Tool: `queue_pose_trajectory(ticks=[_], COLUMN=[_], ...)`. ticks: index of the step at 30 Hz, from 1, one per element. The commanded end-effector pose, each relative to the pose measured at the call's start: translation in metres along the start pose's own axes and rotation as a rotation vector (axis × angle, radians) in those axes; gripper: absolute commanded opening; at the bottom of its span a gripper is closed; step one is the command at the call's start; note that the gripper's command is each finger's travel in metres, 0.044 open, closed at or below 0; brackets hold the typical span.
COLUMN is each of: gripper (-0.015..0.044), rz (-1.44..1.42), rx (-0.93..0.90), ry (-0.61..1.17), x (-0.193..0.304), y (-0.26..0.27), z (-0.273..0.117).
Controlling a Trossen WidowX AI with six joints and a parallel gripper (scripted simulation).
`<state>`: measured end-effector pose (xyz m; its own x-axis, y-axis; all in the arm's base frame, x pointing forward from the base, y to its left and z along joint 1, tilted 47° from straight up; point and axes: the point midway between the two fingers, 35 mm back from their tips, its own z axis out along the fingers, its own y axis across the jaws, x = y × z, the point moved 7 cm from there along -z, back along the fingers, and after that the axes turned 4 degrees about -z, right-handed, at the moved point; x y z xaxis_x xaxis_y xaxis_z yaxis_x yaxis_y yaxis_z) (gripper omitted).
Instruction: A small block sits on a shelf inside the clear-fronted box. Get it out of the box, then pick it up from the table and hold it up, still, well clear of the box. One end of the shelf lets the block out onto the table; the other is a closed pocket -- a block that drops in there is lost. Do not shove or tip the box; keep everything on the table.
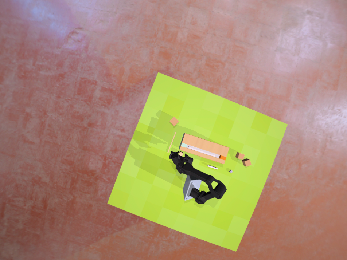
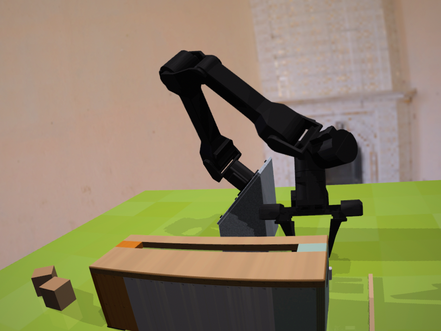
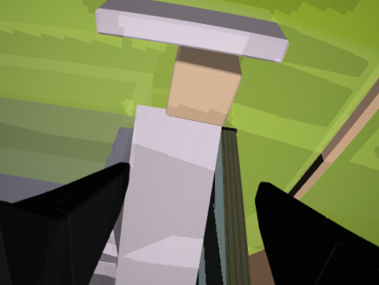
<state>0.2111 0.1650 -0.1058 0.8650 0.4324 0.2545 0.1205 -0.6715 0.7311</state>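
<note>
Wrist view, with top and exterior: one small tan block (image 1: 180, 153) (image 3: 204, 93), outside the box (image 1: 206, 141) (image 2: 206, 263) (image 3: 235, 200), on the green surface (image 1: 173, 201) (image 2: 402, 245) (image 3: 48, 84), between a pale board and a white bar (image 3: 192, 30). One black hand (image 1: 180, 158) (image 2: 312, 245) (image 3: 194, 182), pointing downward near the box's pale-blue end, fingers apart, gripping nothing. One thin tan strip (image 1: 171, 142) (image 2: 371, 302) (image 3: 340, 136), apart from the box.

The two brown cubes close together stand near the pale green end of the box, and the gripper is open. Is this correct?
Not quite: the two brown cubes stand near the orange end of the box, as the top view shows. The gripper is indeed open.
</note>
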Motion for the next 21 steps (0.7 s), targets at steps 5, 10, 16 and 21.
queue_pose_trajectory(ticks=[5,10,16,21], gripper=[0.0285,0.0285,0.0285,0.0285], rz=[-0.002,-0.003,-0.003,-0.003], rx=[-0.003,-0.003,-0.003,-0.003], ry=[0.007,0.007,0.007,0.007], x=[-0.005,-0.009,-0.013,-0.016], y=[0.0,0.0,-0.001,-0.001], z=[0.012,0.02,0.029,0.036])
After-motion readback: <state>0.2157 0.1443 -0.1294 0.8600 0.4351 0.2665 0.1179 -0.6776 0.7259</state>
